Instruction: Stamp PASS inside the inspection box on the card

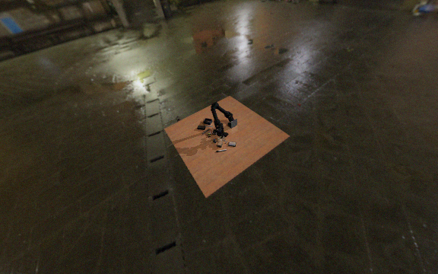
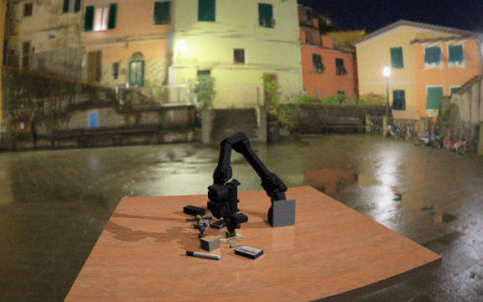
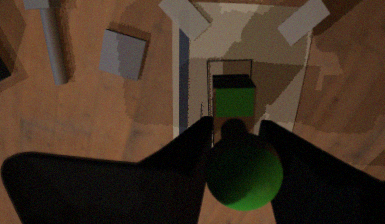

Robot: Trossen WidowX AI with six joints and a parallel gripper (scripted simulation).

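End effector [image 2: 231,228] [image 3: 235,127]: closed on the green stamp [image 2: 231,234] [image 3: 244,172], knob between the fingers.
Stamp: upright over the card [image 3: 278,100], at the outlined box [image 3: 230,60]; contact with the card, cannot tell.
Card: flat on the bench [image 1: 242,164] [image 2: 329,260], under two pale strips, one over each of two corners.
Block [image 2: 210,243] [image 3: 122,54]: beside the card.
Pen [image 2: 203,255]: near side, left.
Blue-edged case [image 2: 249,252]: right of pen.

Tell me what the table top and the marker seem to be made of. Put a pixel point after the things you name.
Table top [image 1: 249,141] [image 2: 329,252]: probably wood or wood-look laminate, reddish-brown with visible grain and a slight sheen.
Marker [image 2: 208,255]: likely smooth plastic, judging by its even pale barrel and dark end.
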